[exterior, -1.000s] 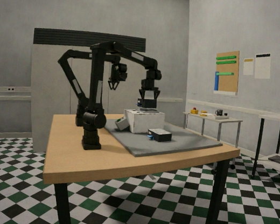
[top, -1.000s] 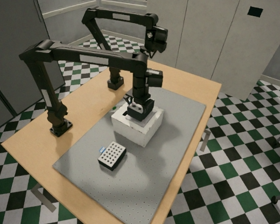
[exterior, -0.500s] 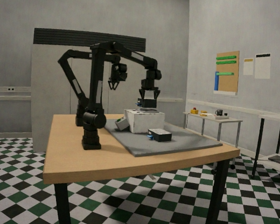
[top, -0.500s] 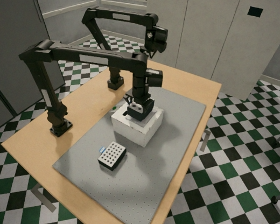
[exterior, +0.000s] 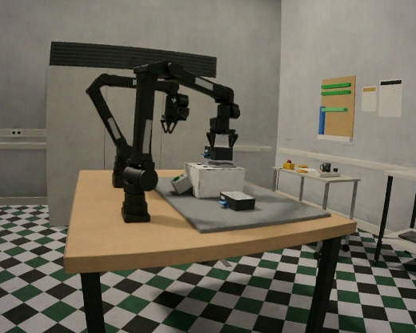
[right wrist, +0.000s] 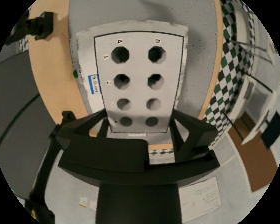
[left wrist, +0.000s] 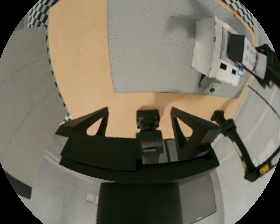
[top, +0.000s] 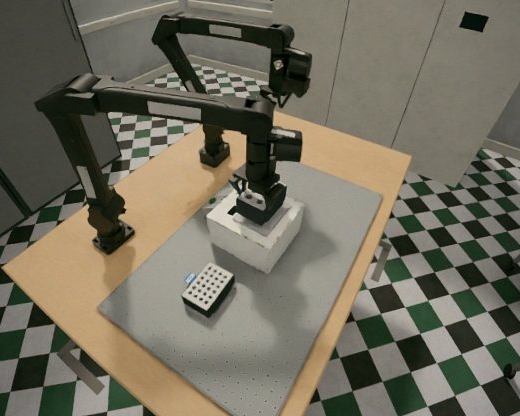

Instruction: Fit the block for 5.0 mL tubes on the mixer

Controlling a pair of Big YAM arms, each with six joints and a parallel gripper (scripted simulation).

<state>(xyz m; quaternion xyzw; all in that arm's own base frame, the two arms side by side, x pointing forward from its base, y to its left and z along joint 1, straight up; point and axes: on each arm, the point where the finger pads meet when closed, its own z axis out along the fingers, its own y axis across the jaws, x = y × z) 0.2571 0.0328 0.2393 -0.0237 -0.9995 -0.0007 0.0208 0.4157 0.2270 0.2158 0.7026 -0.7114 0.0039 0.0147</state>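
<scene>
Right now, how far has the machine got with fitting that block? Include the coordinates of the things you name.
The wide-holed block [top: 259, 206] [exterior: 221, 154] [left wrist: 236, 48] [right wrist: 139, 82] is already off the bench, gripped by the right gripper [exterior: 222, 140] above the mixer [top: 253, 242] [exterior: 218, 181] [left wrist: 207, 47]. Hooking its rear edge and pressing the front down remain. The small-holed block [top: 209, 287] [exterior: 238, 200] stands on the mat.

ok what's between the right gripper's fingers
The block with eight holes, gripped by the right gripper; the right wrist view shows it best.
</scene>
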